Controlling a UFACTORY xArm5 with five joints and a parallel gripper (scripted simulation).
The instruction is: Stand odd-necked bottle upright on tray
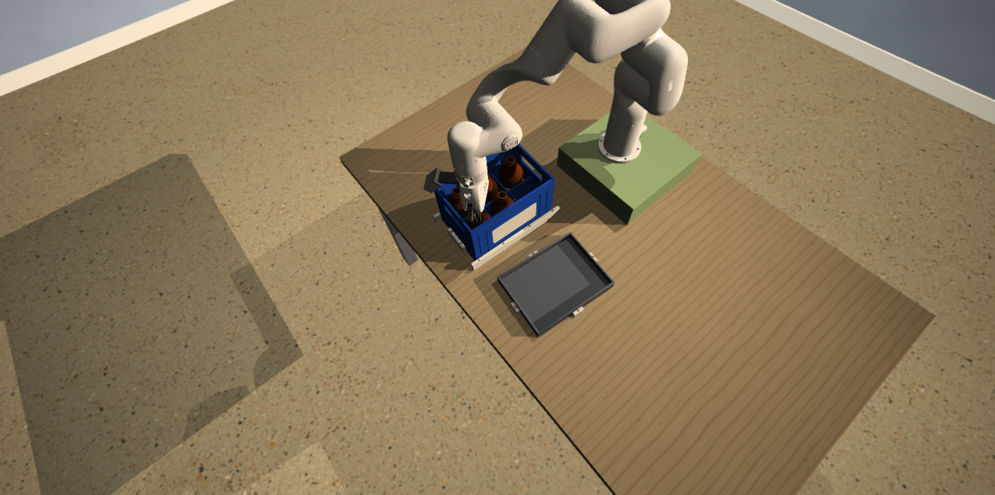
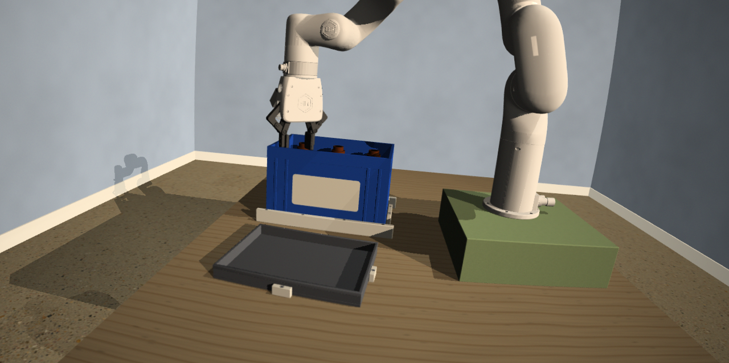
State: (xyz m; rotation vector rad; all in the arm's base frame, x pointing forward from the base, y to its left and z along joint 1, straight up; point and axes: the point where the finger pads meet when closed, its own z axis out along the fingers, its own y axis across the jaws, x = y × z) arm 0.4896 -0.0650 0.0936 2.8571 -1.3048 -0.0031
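The gripper (image 2: 296,145) points straight down over the left end of the blue crate (image 2: 326,177), fingers parted with their tips at rim level. Brown bottle mouths (image 2: 336,148) show above the rim. The dark tray (image 2: 285,279) lies just in front of the crate. The arm stands on a green pedestal (image 2: 586,259).
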